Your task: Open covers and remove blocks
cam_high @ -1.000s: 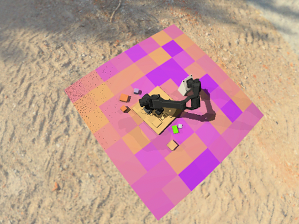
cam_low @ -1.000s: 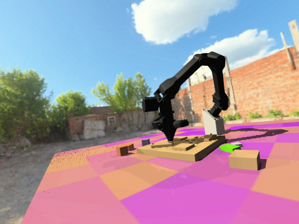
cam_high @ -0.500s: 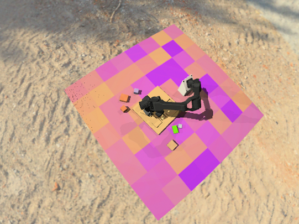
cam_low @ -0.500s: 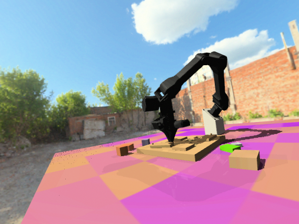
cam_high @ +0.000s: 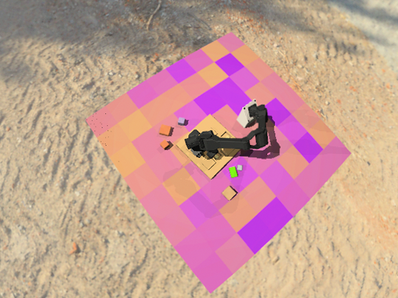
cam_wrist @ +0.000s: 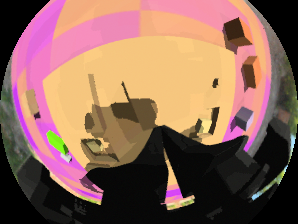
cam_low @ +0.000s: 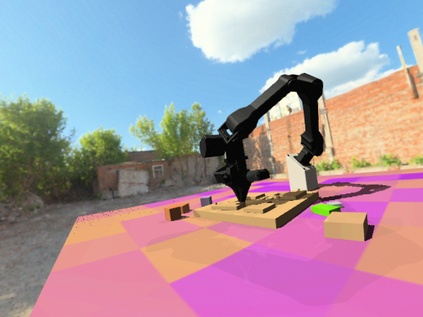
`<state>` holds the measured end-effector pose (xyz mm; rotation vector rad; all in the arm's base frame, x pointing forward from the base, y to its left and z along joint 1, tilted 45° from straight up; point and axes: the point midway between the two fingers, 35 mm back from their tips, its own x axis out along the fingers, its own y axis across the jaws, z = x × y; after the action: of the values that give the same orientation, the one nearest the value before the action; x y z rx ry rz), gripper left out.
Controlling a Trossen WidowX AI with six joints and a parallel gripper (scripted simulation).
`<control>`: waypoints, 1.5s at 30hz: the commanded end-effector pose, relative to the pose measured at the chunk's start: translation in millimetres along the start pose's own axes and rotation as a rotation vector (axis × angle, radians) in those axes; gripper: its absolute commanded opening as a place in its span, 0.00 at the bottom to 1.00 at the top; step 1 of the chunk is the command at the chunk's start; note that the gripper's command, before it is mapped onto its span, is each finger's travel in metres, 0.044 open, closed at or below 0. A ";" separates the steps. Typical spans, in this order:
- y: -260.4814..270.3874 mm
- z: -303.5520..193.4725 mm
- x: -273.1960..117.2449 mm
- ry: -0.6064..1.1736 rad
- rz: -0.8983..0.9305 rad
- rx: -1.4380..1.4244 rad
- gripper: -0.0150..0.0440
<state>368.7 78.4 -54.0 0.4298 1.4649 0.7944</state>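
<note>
The tan puzzle board (cam_high: 209, 121) (cam_low: 238, 219) (cam_wrist: 150, 55) bears low tan covers; one cover (cam_high: 208, 163) (cam_low: 259, 207) lies near its front corner. My gripper (cam_low: 242, 201) (cam_wrist: 159, 127) is shut and empty, its tips down at the board's left part; contact cannot be told. A well opening (cam_wrist: 95, 146) and a dark-edged opening (cam_wrist: 215, 117) show in the wrist view; shadow and the hand obscure their contents. On the table beside the board stand an orange block (cam_high: 165, 130), another orange block (cam_high: 164, 144) and a grey-purple block (cam_high: 181, 120) (cam_low: 205, 201) (cam_wrist: 244, 119).
A green piece (cam_high: 233, 171) (cam_low: 325, 209) (cam_wrist: 56, 142), a small pale piece (cam_high: 239, 167) (cam_low: 335, 204) (cam_wrist: 65, 157) and a tan block (cam_high: 229, 193) (cam_low: 345, 225) (cam_wrist: 32, 101) lie on the board's other side. The pale arm base (cam_high: 246, 117) (cam_low: 299, 178) stands behind the board.
</note>
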 end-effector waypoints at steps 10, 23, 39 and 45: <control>7.8 12.6 -3.0 -0.005 0.006 0.002 0.25; 7.4 13.9 -19.6 -0.005 0.004 0.002 0.25; 7.5 14.4 -40.5 -0.005 0.003 0.002 0.25; 7.7 14.3 -48.4 -0.005 0.003 0.002 0.25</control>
<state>383.6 57.3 -16.5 0.4418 1.4628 0.7976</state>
